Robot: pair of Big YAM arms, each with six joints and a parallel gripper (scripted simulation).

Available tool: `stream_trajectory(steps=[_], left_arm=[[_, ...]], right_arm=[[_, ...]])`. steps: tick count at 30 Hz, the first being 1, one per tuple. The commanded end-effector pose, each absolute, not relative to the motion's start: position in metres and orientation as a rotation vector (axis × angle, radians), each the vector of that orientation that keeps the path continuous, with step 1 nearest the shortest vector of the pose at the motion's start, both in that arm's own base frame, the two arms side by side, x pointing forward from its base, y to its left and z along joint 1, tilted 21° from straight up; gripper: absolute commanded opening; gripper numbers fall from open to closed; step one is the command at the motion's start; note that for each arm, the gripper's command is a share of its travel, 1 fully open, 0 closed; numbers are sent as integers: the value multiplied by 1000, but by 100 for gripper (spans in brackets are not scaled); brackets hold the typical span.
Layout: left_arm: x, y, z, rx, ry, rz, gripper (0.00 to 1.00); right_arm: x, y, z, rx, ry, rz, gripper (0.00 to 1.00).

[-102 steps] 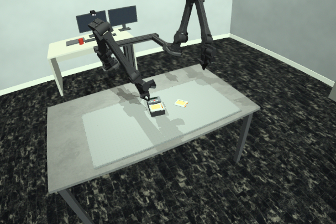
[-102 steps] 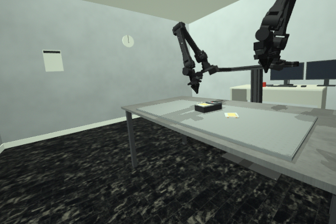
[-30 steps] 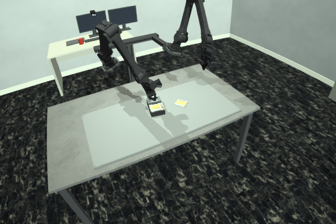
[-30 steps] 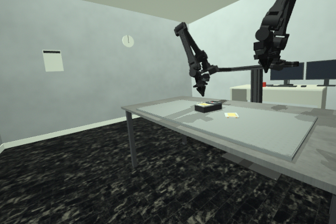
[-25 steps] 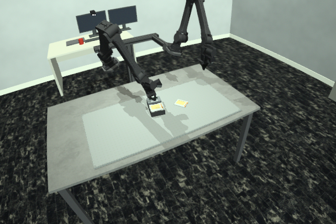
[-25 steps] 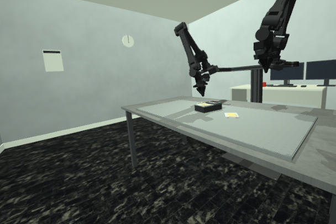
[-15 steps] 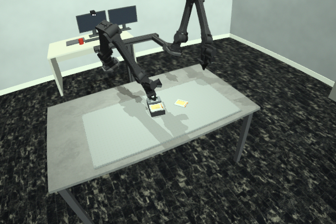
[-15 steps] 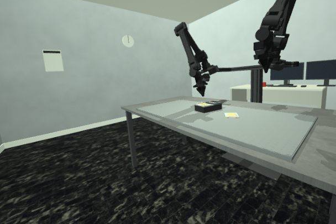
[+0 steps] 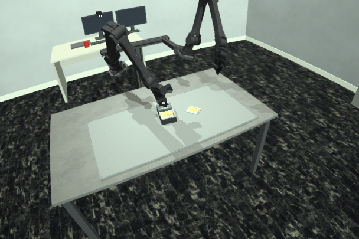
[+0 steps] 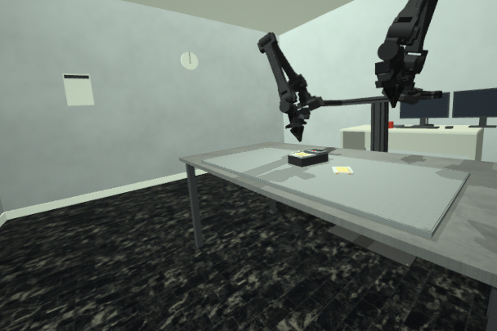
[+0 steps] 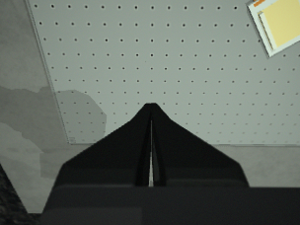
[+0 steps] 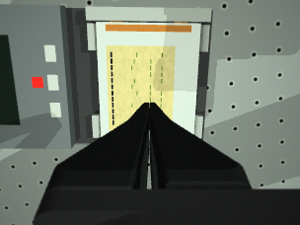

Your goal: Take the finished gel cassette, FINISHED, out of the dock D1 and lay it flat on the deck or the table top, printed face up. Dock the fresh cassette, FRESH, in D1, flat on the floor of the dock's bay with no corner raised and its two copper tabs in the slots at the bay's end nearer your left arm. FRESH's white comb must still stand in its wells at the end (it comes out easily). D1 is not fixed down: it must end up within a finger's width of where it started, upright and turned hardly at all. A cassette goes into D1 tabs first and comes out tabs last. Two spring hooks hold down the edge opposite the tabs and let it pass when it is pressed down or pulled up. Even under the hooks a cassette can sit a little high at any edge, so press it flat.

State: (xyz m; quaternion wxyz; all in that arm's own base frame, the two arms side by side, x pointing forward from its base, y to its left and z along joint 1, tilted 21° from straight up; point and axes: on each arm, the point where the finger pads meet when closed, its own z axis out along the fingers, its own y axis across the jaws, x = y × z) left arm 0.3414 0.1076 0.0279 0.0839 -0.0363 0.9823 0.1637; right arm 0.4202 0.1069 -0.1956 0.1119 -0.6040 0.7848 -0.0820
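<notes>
The dock D1 (image 9: pixel 168 121) (image 10: pixel 308 159) (image 12: pixel 44 25) stands upright on the deck. A cassette with green bands, FINISHED (image 9: pixel 167 114) (image 10: pixel 301 154) (image 12: pixel 140 74), lies face up in its bay. Its orange strip is at the end nearer my left arm. My right gripper (image 9: pixel 164 106) (image 10: pixel 300 140) (image 12: pixel 149 112) is shut and empty above the dock, hiding the cassette's near edge in the right wrist view. The other cassette, FRESH (image 9: pixel 193 110) (image 10: pixel 342 170) (image 11: pixel 283 25), lies flat beside the dock. Its comb is too small to make out surely. My left gripper (image 9: pixel 218 74) (image 10: pixel 393 106) (image 11: pixel 151 112) is shut and empty, high near the table's back corner.
The pale perforated deck (image 9: pixel 124 147) (image 10: pixel 380 199) carries the dock and both cassettes. The table top (image 9: pixel 68 153) runs around it. A desk (image 9: pixel 65 49) with monitors and a red cup (image 9: pixel 86 44) stands behind, away from the table.
</notes>
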Motion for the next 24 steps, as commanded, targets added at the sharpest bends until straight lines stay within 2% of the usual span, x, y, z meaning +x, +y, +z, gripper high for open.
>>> stream_trajectory(steps=[1,21,22,24], left_arm=[[347,107,31,-89,2925,490,0],[347,107,31,-89,2925,490,0],[347,107,31,-89,2925,490,0],[347,107,31,-89,2925,490,0]], right_arm=[[421,101,-191,-1769,2308,-241,0],[418,92,-190,-1757,2329,-238,0],[418,94,-190,-1769,2320,-237,98],[418,96,-192,-1769,2320,-237,98]])
